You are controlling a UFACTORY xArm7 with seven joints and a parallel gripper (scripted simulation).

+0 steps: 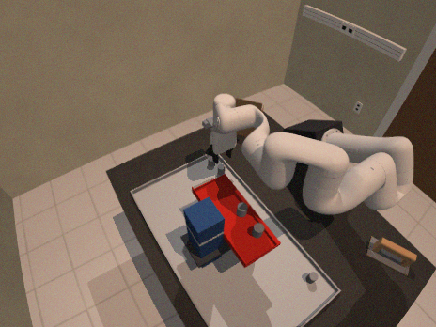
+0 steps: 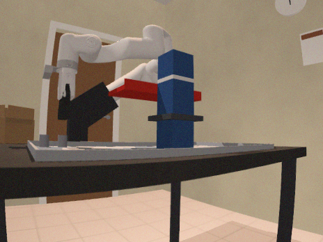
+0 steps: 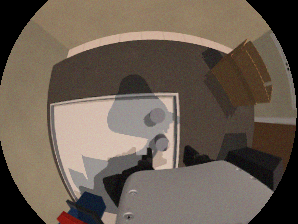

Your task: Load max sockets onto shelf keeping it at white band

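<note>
The step in hand looks like fetching a third socket. Two sockets, a nearer-the-arm-end one point(image 1: 257, 230) and a middle one point(image 1: 241, 210), stand on the red shelf point(image 1: 245, 251) point(image 2: 134, 91) point(image 3: 67, 218), inside its rim, beside the blue post point(image 1: 204, 216) point(image 2: 175, 101) point(image 3: 94, 201). The shelf seems close to the white band point(image 1: 211, 239) point(image 2: 183, 78), though I can't tell whether it is exactly level.

The gripper point(image 1: 223, 157) point(image 2: 63, 116) point(image 3: 168, 155) is empty, its fingers apart, above the tray corner beyond one end of the shelf from the post. Two loose sockets point(image 1: 221, 169) point(image 3: 161, 142) stand below it, near each other; a fifth socket point(image 1: 311, 277) stands well off past the post's other side, by the tray point(image 1: 164, 179) point(image 2: 104, 154) rim.

Next, the gripper should line up over one of the pair, come down with a finger on each side without knocking its neighbour, and close. The later placing needs a gentle touch: a hard landing or a push could send the shelf down the post, and the extra weight might too, so the shelf's height deserves a check after release.
</note>
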